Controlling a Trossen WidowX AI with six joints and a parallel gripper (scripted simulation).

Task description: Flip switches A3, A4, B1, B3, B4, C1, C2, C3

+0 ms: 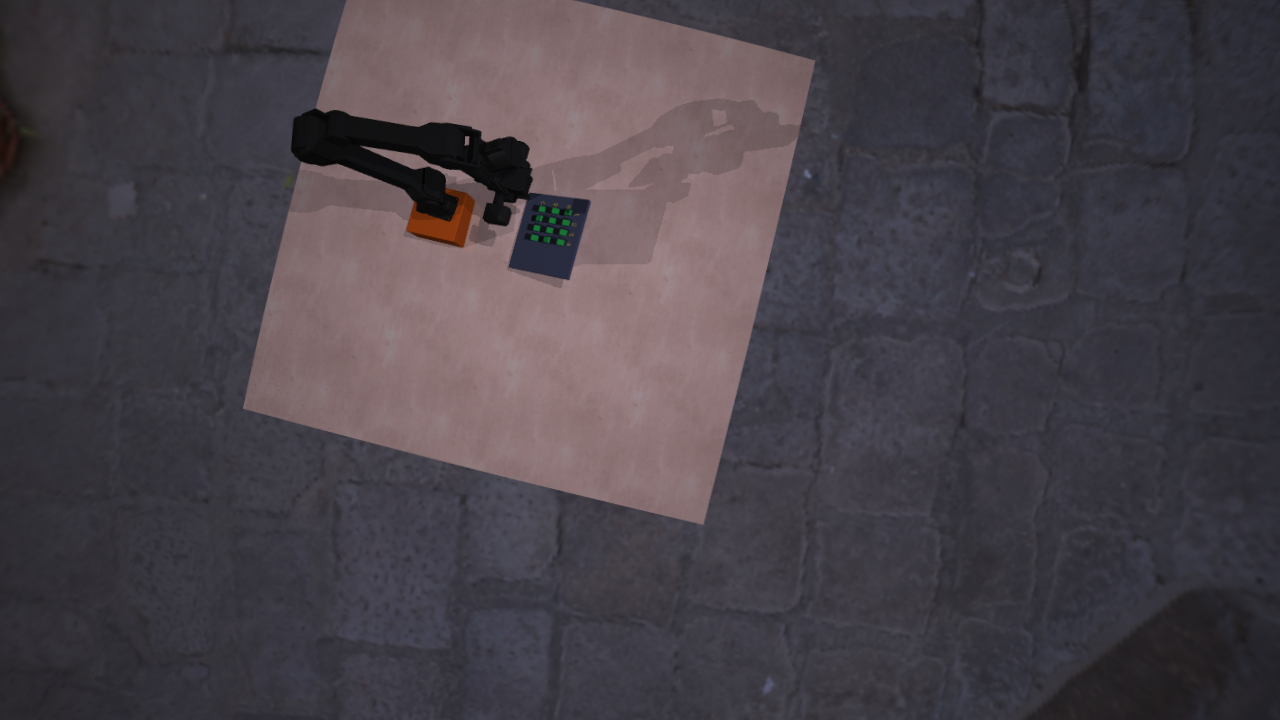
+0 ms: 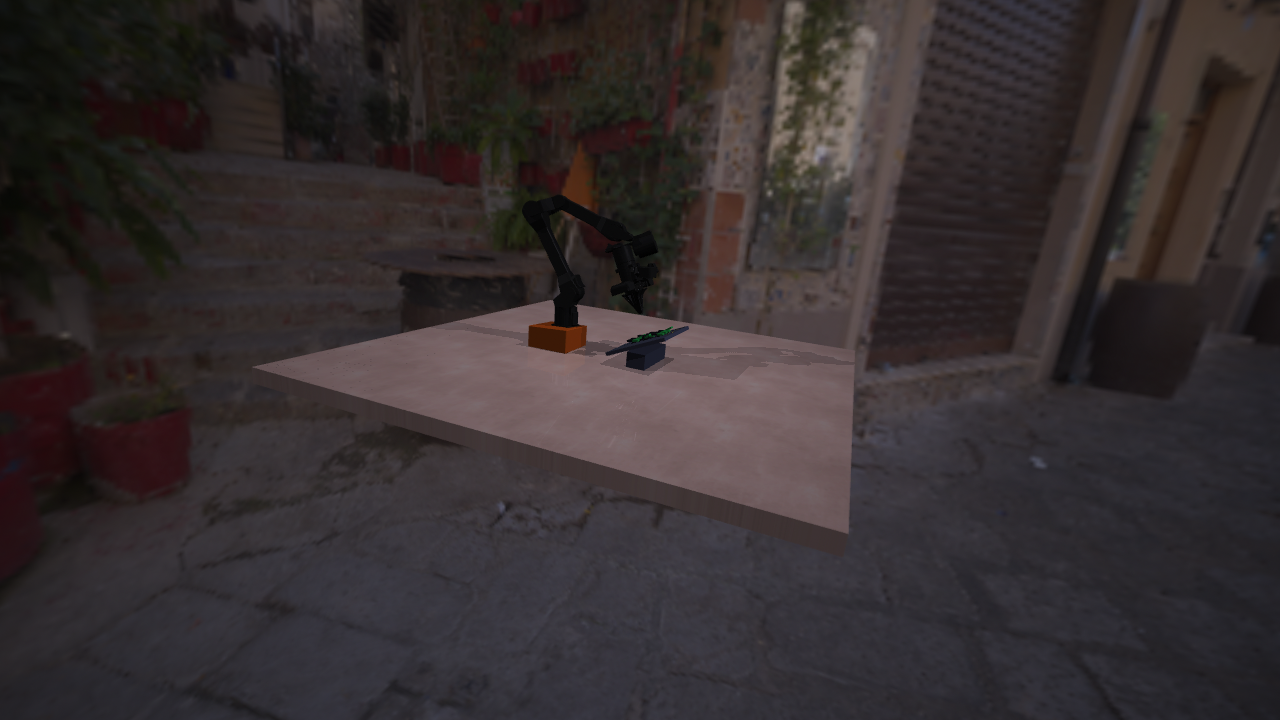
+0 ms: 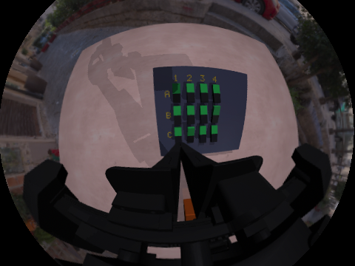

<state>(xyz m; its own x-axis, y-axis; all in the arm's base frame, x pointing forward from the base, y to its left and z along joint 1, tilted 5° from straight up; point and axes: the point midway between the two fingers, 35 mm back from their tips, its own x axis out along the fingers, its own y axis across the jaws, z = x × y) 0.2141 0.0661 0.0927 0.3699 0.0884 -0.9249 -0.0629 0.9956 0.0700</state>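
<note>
I hold the arm [image 2: 572, 219] above the near edge of the panel [image 1: 547, 237], which sits tilted on its block just beside the orange base [image 1: 438, 220] on the table [image 2: 716, 447]. In the wrist view the twelve switches [image 3: 197, 112] stand in three rows under the printed numbers, each half green and half dark. The green halves do not all sit at the same end: row C shows green toward me in columns 2 to 4, while rows A and B mostly show it at the far end. Which end is raised on any one switch I cannot tell at this size, so I cannot count flips from here. My judgement is that the pressing is at or near its end and what remains is the lift clear and the hold, since the claw hangs above the panel and not on it.

The claw [image 3: 180, 149] is closed tight, fingers meeting in a single point, with nothing between them. In the exterior view the tip [image 2: 637, 302] hangs well above the panel's low edge and touches nothing.
</note>
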